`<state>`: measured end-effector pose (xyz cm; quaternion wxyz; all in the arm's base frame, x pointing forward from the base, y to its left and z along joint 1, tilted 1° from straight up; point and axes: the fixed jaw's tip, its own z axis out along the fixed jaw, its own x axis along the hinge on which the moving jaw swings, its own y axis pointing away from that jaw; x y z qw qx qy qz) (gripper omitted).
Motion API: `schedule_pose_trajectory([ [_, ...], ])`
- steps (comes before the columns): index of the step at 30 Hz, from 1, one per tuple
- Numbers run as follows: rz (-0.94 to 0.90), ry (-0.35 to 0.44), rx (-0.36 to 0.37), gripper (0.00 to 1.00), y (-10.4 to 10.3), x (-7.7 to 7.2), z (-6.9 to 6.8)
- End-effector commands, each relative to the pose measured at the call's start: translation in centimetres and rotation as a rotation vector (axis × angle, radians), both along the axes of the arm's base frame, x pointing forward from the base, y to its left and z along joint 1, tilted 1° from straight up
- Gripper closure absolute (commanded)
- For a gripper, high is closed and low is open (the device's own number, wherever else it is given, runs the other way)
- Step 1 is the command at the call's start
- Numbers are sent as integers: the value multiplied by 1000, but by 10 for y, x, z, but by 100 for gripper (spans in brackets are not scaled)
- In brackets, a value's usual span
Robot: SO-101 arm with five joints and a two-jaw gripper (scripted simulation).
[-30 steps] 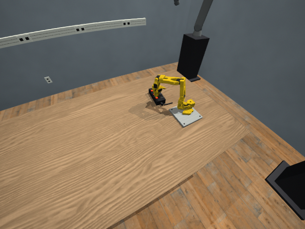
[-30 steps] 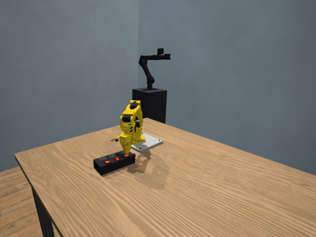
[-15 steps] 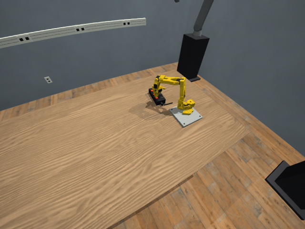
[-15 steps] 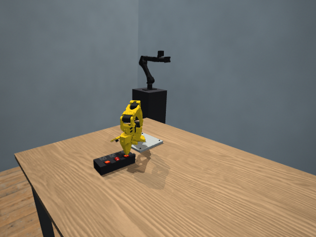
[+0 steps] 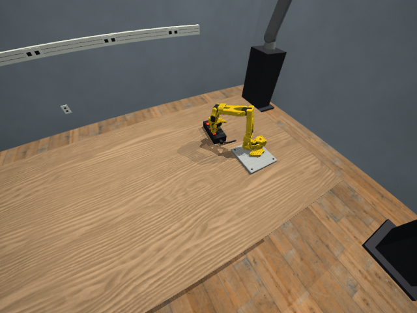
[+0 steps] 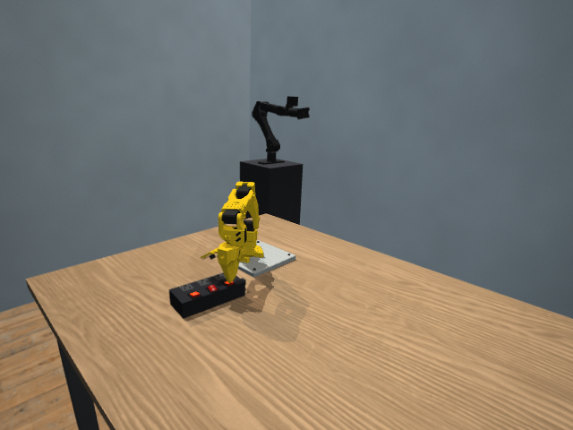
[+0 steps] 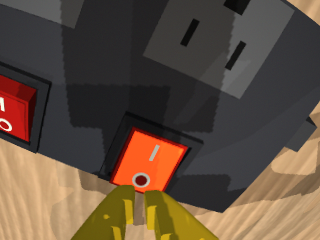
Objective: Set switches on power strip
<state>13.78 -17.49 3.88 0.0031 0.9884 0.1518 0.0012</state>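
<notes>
A black power strip point(image 6: 207, 294) lies right way up on the wooden table, sockets and red rocker switches facing up. Its short cable point(image 5: 228, 141) leaves the end nearest the arm's base. In the wrist view my shut gripper point(image 7: 142, 210) points down with its tips at the O-marked edge of a bright red switch point(image 7: 148, 160), the one nearest the cable end. A second, darker red switch point(image 7: 14, 115) shows at the left edge. In the exterior view the gripper point(image 6: 228, 279) stands on the strip's right end; two more red switches point(image 6: 202, 290) lie to its left.
The yellow arm stands on a grey base plate point(image 5: 253, 158) beside the strip. A black pedestal point(image 6: 271, 188) with a dark arm stands behind the table's far corner. Another black box point(image 5: 397, 252) sits on the floor at the right.
</notes>
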Motion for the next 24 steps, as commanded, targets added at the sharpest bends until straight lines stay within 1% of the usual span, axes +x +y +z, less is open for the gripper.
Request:
schedule_pose_trajectory([
  [1,14,5,8,100,2,0,-6],
  [24,13,5,8,100,3,-1,-10],
])
